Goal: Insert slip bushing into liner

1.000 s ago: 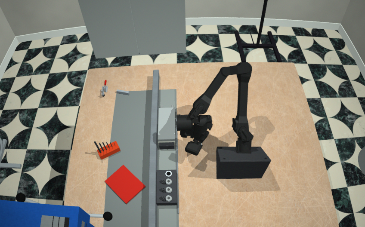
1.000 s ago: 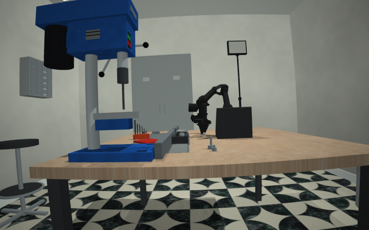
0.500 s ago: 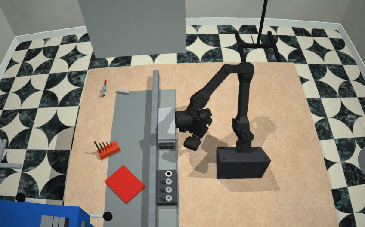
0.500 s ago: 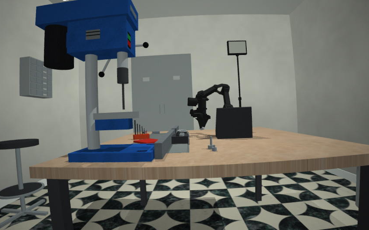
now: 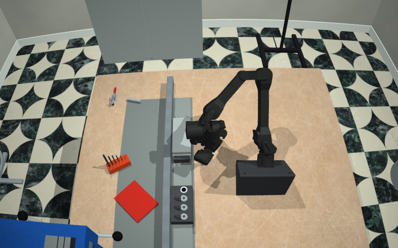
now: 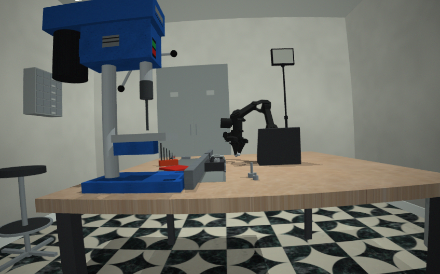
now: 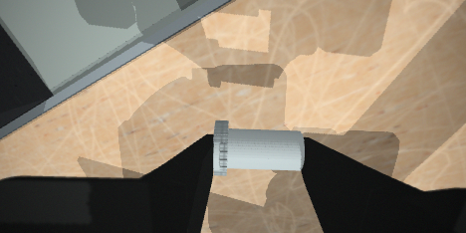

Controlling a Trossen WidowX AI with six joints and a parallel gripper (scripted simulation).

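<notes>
Slip bushing point(image 7: 259, 149), pale grey cylinder with knurled head at its left end, lying crosswise at lower centre of the wrist view, clamped end to end between the black fingers of the gripper point(image 7: 259, 156) above the wooden table point(image 7: 349, 85). In the top view, gripper point(image 5: 206, 153) at frame centre, just right of the grey jig point(image 5: 182, 132). Dark sliding plate point(image 5: 173, 215) lower down, topmost liner point(image 5: 183, 189) open, three below filled.

A matte black, boxy-jointed arm point(image 5: 262, 107) rises from a black block pedestal point(image 5: 288, 181).
</notes>
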